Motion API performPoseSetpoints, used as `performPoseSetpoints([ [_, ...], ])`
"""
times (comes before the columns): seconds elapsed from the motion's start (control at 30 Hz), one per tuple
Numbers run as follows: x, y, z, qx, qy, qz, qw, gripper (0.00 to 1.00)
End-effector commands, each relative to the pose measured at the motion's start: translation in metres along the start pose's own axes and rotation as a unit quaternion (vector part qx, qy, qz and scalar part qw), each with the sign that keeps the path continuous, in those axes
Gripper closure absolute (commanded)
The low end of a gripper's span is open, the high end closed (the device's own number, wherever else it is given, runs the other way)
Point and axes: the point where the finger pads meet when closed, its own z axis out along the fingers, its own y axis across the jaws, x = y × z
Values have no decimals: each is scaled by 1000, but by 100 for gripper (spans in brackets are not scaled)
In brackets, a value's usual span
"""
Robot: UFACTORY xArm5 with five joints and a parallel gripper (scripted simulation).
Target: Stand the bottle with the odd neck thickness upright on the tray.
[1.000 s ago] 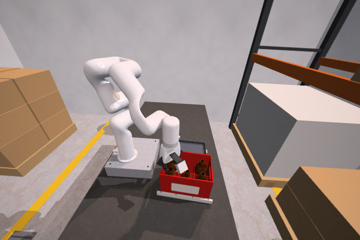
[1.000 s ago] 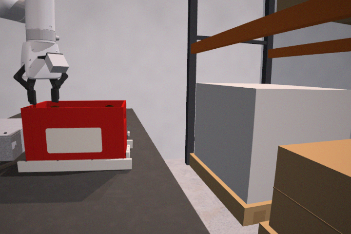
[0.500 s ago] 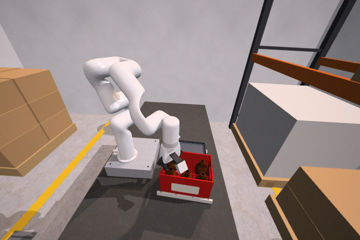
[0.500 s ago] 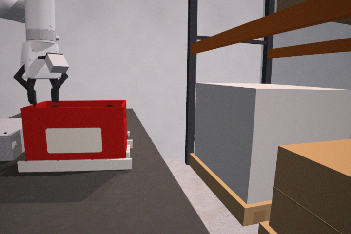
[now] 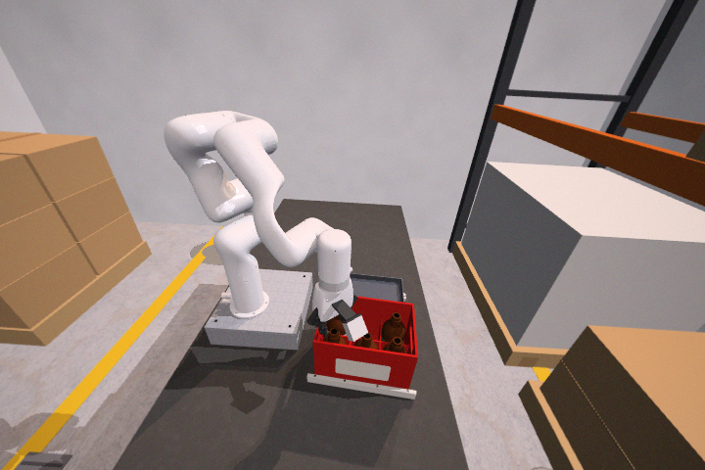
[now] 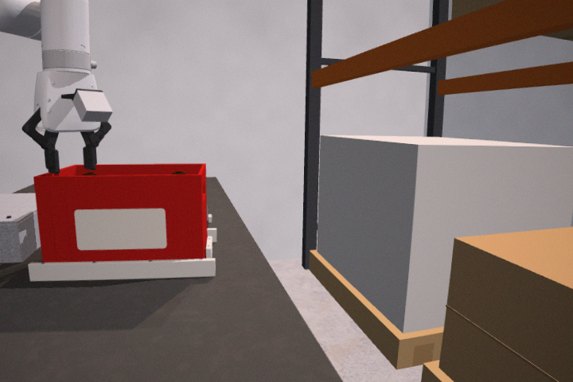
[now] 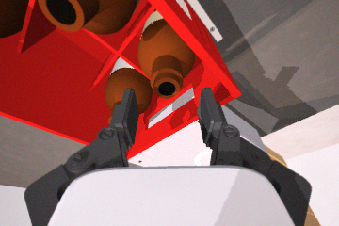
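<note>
One gripper (image 5: pixel 322 328) (image 6: pixel 71 169) (image 7: pixel 168 100), released; one red crate (image 5: pixel 364 355) (image 6: pixel 185 220) (image 7: pixel 50 94), lower centre of the top view, contains five bottles; one blank label (image 5: pixel 362 369) (image 6: pixel 120 228).

The crate (image 5: pixel 364 362) (image 6: pixel 120 191) (image 7: pixel 78 129) looks like smooth red plastic with a slight sheen, and the bottles in it (image 5: pixel 391 328) (image 7: pixel 165 47) look like brown glass, smooth and softly shiny. The arm (image 5: pixel 254 161) (image 6: pixel 64 26) has a glossy white shell like painted metal or hard plastic, while the gripper's fingers (image 6: pixel 51 159) are matt black; its base block (image 5: pixel 287 294) (image 6: pixel 3 209) has a speckled, faintly rough grey finish. The table top (image 5: pixel 320 432) (image 6: pixel 183 324) is dull and dark, the stacked boxes (image 5: pixel 37 211) look like matt brown cardboard, and the wall (image 5: pixel 364 111) (image 6: pixel 228 112) has a mottled, matt grey surface.
</note>
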Motion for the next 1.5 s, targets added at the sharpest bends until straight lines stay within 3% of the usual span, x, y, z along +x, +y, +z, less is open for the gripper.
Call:
performPoseSetpoints([
  [0.0, 1, 0, 3, 1, 2, 0, 1000, 35],
  [0.73, 1, 0, 27, 1, 2, 0, 1000, 35],
  [1.47, 1, 0, 35, 1, 2, 0, 1000, 35],
])
